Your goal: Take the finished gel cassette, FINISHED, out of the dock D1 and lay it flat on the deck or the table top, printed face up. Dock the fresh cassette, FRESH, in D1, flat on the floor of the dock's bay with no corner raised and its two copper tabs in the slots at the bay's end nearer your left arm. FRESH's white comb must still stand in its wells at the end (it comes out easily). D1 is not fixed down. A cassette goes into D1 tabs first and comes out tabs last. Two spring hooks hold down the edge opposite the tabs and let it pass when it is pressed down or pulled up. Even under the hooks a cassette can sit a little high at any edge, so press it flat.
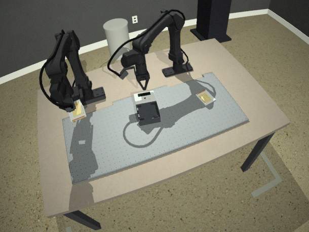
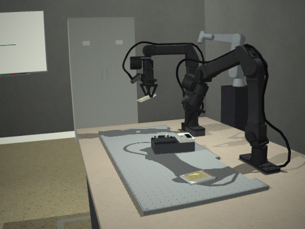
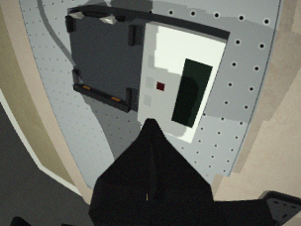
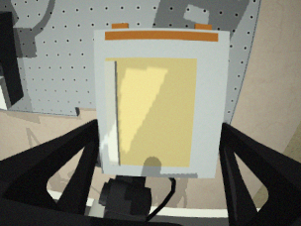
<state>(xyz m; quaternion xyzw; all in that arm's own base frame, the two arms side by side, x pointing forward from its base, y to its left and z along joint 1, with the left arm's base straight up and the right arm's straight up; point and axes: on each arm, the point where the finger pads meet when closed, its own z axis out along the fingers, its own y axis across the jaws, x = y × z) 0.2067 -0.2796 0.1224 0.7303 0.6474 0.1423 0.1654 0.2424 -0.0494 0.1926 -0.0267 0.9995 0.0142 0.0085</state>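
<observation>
My left gripper [image 1: 144, 88] [image 3: 150, 124] is shut and empty, above the table near the display end of dock D1 [image 1: 148, 111] [image 2: 172, 147] [image 3: 101, 55]. The dock's bay is empty; two copper contacts show at one end and two pale hooks at the opposite end. My right gripper [image 2: 149, 96] [image 4: 158, 129] is shut on FRESH [image 1: 77, 111] [image 2: 144, 100] [image 4: 208, 99] by its sides, high above the table and tilted. Its copper tabs [image 4: 120, 26] point away from the gripper. A white comb strip [image 4: 112, 119] runs along one gel side. FINISHED [image 1: 205, 98] [image 2: 197, 177] lies face up on the deck.
The perforated deck [image 1: 109, 157] [image 2: 160, 197] lies on the table top [image 1: 177, 162] and carries the dock and FINISHED. The dock's white panel [image 1: 149, 97] [image 3: 165, 64] bears a dark display [image 3: 192, 94]. Both arm bases stand along the deck's notched rear edge.
</observation>
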